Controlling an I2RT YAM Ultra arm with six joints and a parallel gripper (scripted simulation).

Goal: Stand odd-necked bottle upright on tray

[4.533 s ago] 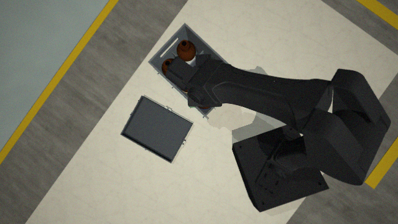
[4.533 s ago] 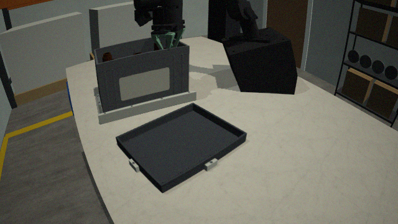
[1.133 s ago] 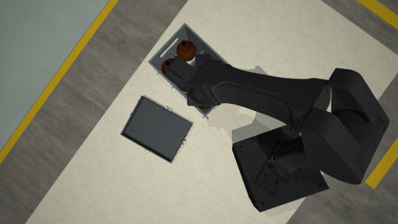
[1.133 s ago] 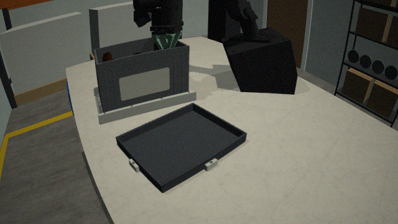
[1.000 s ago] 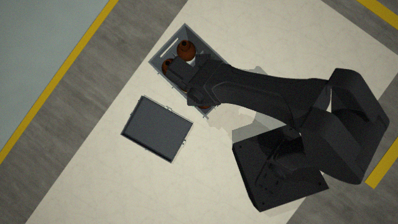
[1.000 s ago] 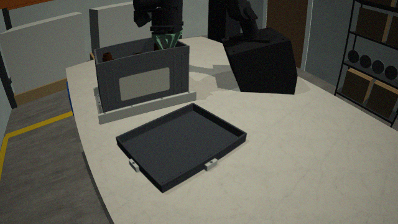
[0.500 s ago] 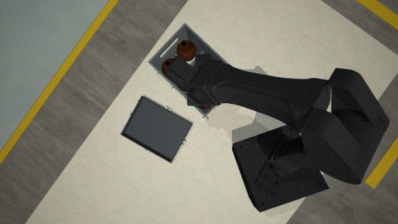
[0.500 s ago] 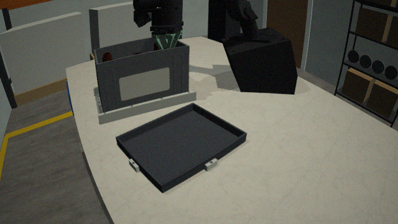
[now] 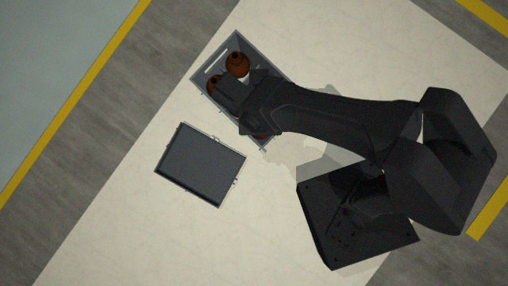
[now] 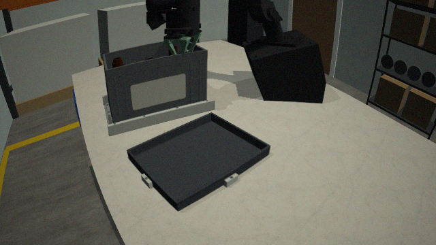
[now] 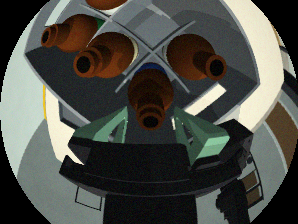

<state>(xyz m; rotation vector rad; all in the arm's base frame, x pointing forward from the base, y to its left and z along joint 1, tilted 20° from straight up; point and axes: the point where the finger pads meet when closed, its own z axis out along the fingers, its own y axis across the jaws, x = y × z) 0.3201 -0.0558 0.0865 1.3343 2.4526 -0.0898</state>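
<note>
The grey crate [image 9: 248, 48] [image 10: 119, 85] [image 11: 240, 50] holds the brown bottles, all standing in its compartments. In the wrist view the nearest bottle [image 11: 150, 95] has its neck between the green fingers of my gripper [image 11: 150, 110] [image 10: 182, 51], which is open with a gap on each side. Other bottles show at the right [image 11: 192, 55], at the left [image 11: 107, 54], at the far left [image 11: 75, 34] and, cut off, at the top edge [image 11: 107, 3]. I cannot tell which neck differs. The dark tray [image 9: 198, 167] [image 10: 199, 156] is empty.
Thin dividers [image 11: 172, 72] split the crate between the bottles. A light grey rail [image 10: 163, 117] runs along the crate's foot. The tray has small light blocks [image 10: 231, 180] on its outer sides. The arm's base [image 9: 357, 222] [image 10: 289, 71] stands on the table, and the arm covers part of the crate from above.
</note>
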